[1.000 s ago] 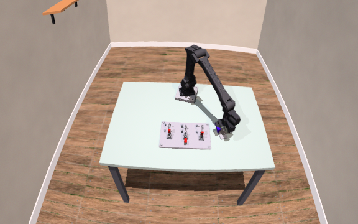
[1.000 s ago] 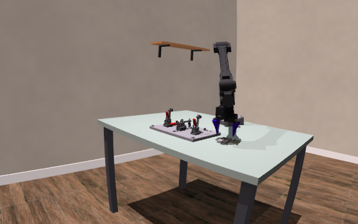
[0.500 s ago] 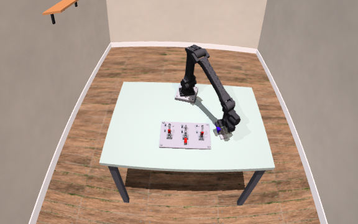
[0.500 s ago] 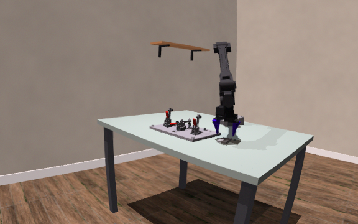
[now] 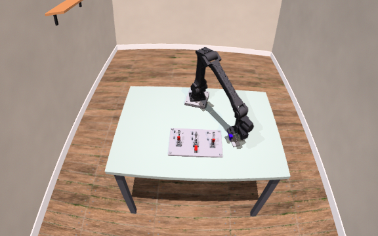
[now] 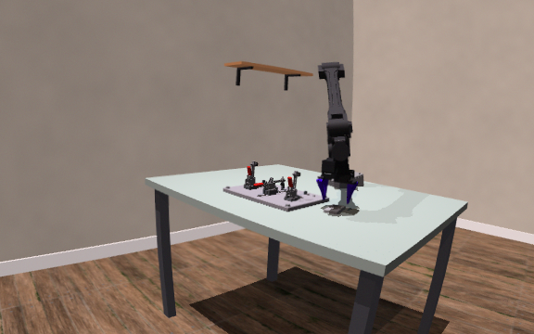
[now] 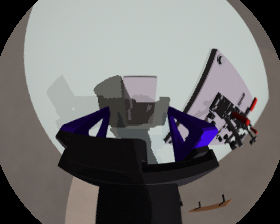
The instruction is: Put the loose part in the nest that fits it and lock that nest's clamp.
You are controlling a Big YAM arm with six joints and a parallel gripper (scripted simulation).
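Here's the top view, high up in front of the pale green rectangular table (image 5: 143,115) (image 6: 387,232) (image 7: 176,30) and angled steeply down, wide enough for the floor and walls; the exterior view looks from lower down, off a corner, slightly downward, and both share the whole tabletop and the black jointed arm (image 5: 225,82) (image 6: 335,99). Now the wrist view, closest of all, faces the tabletop past the violet-fingered black gripper (image 5: 233,140) (image 6: 336,197) (image 7: 139,117), sharing part of the pale lilac flat fixture plate (image 5: 189,153) (image 6: 267,199) (image 7: 216,75) with both.
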